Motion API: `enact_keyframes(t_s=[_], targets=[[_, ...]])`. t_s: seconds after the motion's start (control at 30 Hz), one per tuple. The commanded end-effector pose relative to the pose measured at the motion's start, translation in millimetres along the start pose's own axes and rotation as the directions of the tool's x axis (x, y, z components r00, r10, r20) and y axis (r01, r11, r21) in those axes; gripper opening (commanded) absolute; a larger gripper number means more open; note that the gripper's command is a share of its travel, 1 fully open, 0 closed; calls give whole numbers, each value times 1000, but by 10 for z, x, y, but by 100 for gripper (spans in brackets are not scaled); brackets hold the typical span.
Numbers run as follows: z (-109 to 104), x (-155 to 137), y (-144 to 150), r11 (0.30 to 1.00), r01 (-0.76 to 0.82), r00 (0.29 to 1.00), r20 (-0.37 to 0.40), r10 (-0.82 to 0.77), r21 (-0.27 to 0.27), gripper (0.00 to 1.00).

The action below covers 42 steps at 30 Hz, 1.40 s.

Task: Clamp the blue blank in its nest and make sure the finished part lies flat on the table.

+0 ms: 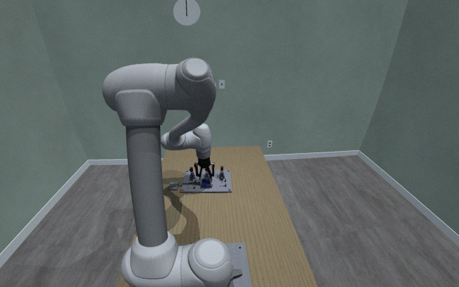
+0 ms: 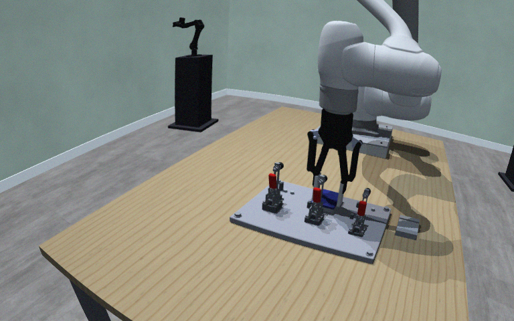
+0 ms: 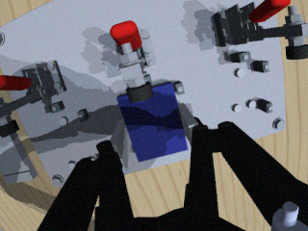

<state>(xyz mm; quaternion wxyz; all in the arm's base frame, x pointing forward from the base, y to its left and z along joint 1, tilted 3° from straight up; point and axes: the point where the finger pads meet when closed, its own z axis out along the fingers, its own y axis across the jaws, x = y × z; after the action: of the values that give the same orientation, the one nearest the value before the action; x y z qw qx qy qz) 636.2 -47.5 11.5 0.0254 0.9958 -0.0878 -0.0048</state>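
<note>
Between the fingers of the black gripper (image 1: 205,179) (image 2: 328,194) (image 3: 156,135), closed on its long sides, is the blue blank (image 1: 205,183) (image 2: 330,198) (image 3: 153,125), at the middle nest of a grey fixture plate (image 1: 218,189) (image 2: 265,223) (image 3: 168,29); whether it sits fully on its pads cannot be told. In the exterior view, the middle clamp (image 1: 207,174) (image 2: 317,210) (image 3: 135,63) stands on the near side of the blank, its bar raised and its red handle upright, unlocked, flanked by a left clamp (image 1: 221,174) (image 2: 272,204) (image 3: 236,24) and a right clamp (image 1: 192,175) (image 2: 358,225) (image 3: 45,87), also raised. Just beyond the plate's right edge, the grey finished part (image 1: 174,185) (image 2: 407,227) (image 3: 14,164) lies flat on the striped, pale wooden table (image 1: 243,209) (image 2: 170,227) (image 3: 154,194), where the shadows of the white arm (image 1: 145,182) (image 2: 394,69) fall across the grain. Its grey base (image 1: 239,253) (image 2: 379,149) stands at the table's far end. Beyond, grey wood-look flooring (image 1: 321,209) (image 2: 132,147) meets green walls (image 1: 304,67) (image 2: 94,56) along white skirting (image 1: 311,155) (image 2: 113,142). A small black arm (image 2: 196,33) tops a black pedestal (image 2: 193,90) at far left. In the top view, a pale round disc (image 1: 186,11) hangs high on the far wall, above two white wall plates (image 1: 221,84) (image 1: 269,144).
</note>
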Motion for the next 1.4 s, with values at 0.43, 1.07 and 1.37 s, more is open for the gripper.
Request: enact_keyframes(t_s=[0.43, 1.07, 1.37], targets=[[-1, 0, 0, 1000, 0, 1000, 0, 0, 0, 58], [-1, 0, 0, 1000, 0, 1000, 0, 0, 0, 58], [-1, 0, 0, 1000, 0, 1000, 0, 0, 0, 58]])
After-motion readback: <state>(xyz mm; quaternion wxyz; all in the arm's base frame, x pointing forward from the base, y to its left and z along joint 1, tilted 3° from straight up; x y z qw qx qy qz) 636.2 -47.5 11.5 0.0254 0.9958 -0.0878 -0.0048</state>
